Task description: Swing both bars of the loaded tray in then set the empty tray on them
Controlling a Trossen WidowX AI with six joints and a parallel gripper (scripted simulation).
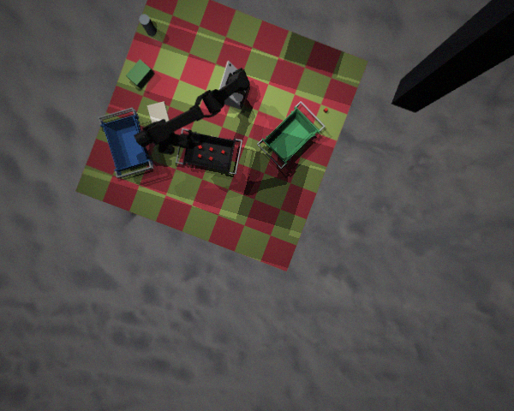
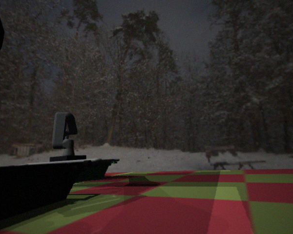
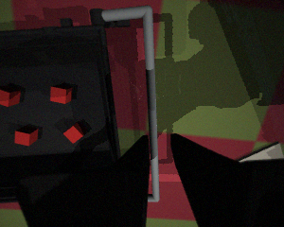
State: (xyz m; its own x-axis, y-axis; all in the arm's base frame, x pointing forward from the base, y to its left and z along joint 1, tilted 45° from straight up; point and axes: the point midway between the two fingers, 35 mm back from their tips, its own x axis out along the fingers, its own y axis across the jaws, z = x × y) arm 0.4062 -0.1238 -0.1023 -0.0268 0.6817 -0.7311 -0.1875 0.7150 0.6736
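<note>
The loaded black tray point(image 1: 217, 167) point(image 3: 108, 90) stands mid-table with several small red blocks point(image 1: 211, 149) point(image 3: 62, 94) inside. Its left wire bar point(image 1: 181, 149) point(image 3: 151, 85) is swung out over the tray's end, and the right bar point(image 1: 237, 157) is swung out too. My gripper point(image 1: 174, 142) point(image 3: 159, 140) is low at the left bar, fingers narrowed. The bar runs through the small gap between the fingertips, and I see no squeeze on it. An empty blue tray point(image 1: 124, 145) lies just left of the arm. An empty green tray point(image 1: 292, 134) lies to the right, turned at an angle.
A white cube point(image 1: 158, 111), a green cube point(image 1: 139, 73) and a grey cylinder point(image 1: 147, 24) stand at the back left. A small red block point(image 1: 325, 110) lies beyond the green tray. The arm's base point(image 1: 233, 86) is behind the black tray. A dark tray wall point(image 2: 28, 184) fills the low view's left.
</note>
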